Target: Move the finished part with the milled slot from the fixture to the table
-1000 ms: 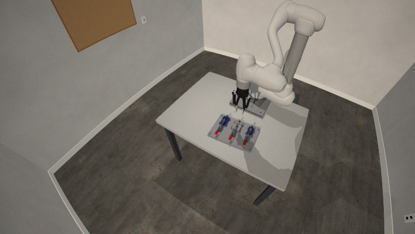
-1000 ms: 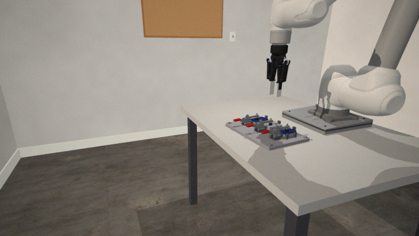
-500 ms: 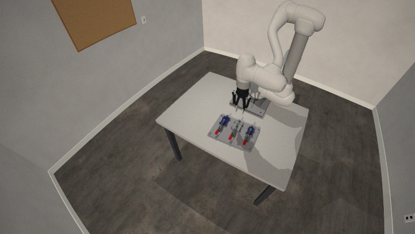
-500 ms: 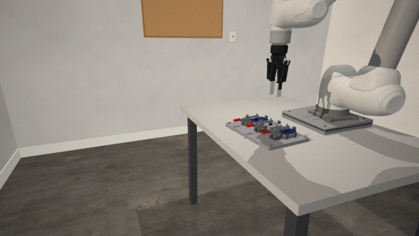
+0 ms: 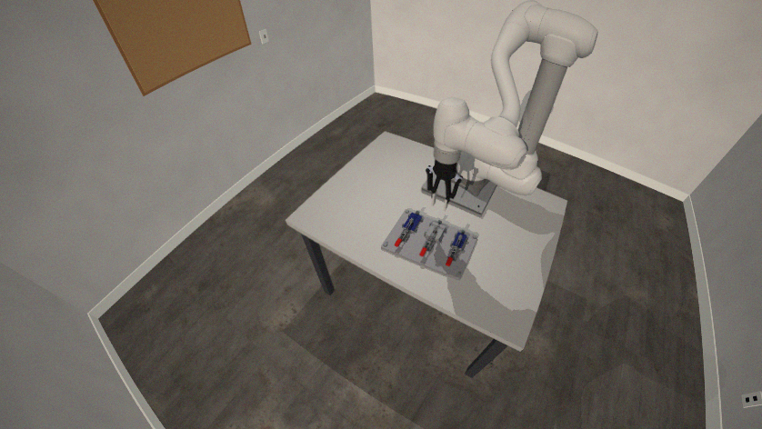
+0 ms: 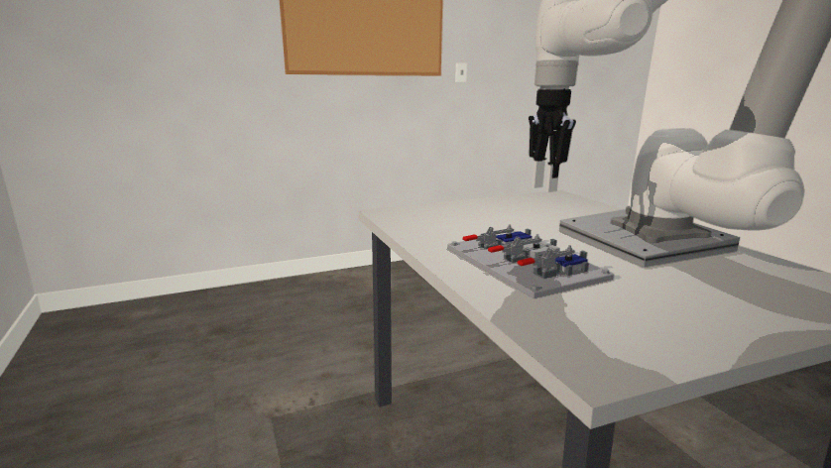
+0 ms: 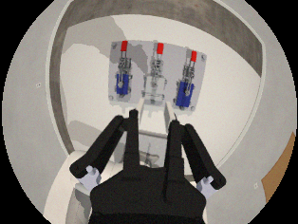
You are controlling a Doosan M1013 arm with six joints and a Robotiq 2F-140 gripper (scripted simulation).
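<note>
One table [image 5: 341, 196] [image 6: 441, 232] bears one fixture plate [image 5: 392, 245] [image 6: 529, 288] [image 7: 138, 52] with three clamps [image 5: 433, 238] [image 6: 516, 250] [image 7: 158, 64], three red handle grips [image 5: 423, 252] [image 6: 495, 248] [image 7: 159, 48] and two blue blanks [image 5: 412, 222] [image 6: 571, 260] [image 7: 184, 95], while one arm [image 5: 485, 141] [image 6: 715, 182] carries one two-fingered gripper [image 5: 439, 204] [image 6: 546, 186] [image 7: 154, 105].

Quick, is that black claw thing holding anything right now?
Gripper: open partway, holding nothing, above the table.
</note>
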